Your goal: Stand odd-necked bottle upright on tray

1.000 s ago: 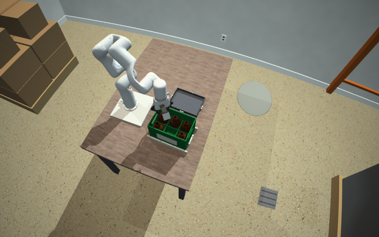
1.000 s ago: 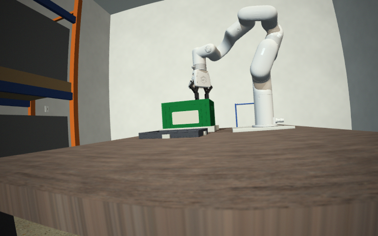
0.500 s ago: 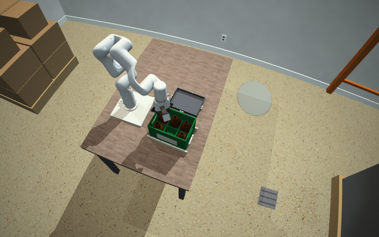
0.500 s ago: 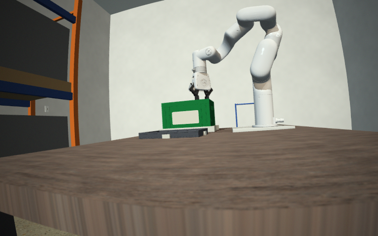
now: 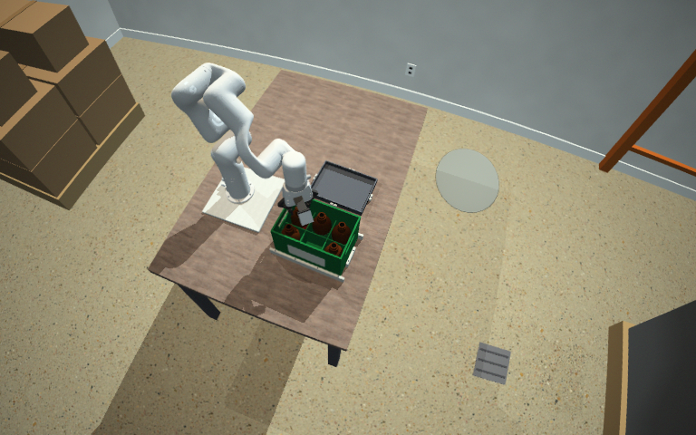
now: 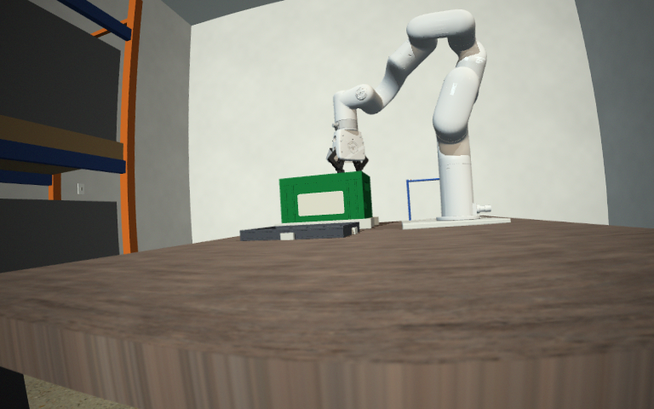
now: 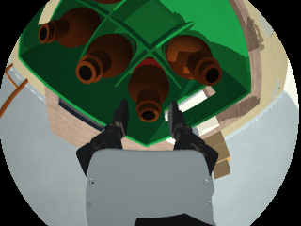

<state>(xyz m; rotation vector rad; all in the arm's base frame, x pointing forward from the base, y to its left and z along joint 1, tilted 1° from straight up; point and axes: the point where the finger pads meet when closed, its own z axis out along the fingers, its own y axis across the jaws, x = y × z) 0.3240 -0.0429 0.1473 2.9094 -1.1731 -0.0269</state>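
A green crate (image 5: 333, 264) (image 6: 289, 192) (image 7: 188, 0) stands on the table and holds several brown bottles, all upright in their cells. My gripper (image 5: 303, 217) (image 6: 347, 169) (image 7: 149, 107) is open, with its fingertips at the crate's top rim. In the wrist view the fingers stand on either side of one bottle's neck (image 7: 149, 88) in the corner cell nearest the robot base, with a gap on each side. Other bottles (image 7: 101, 63) (image 7: 195, 59) (image 7: 66, 28) stand in the neighbouring cells. The dark tray (image 5: 343, 185) (image 6: 308, 231) lies flat and empty beside the crate.
The arm's white base plate (image 5: 241, 205) (image 6: 456, 221) sits on the wooden table (image 5: 328, 118) beside the crate. Cardboard boxes (image 5: 45, 91) are stacked on the floor at the left. An orange rack (image 6: 128, 144) stands off the table.
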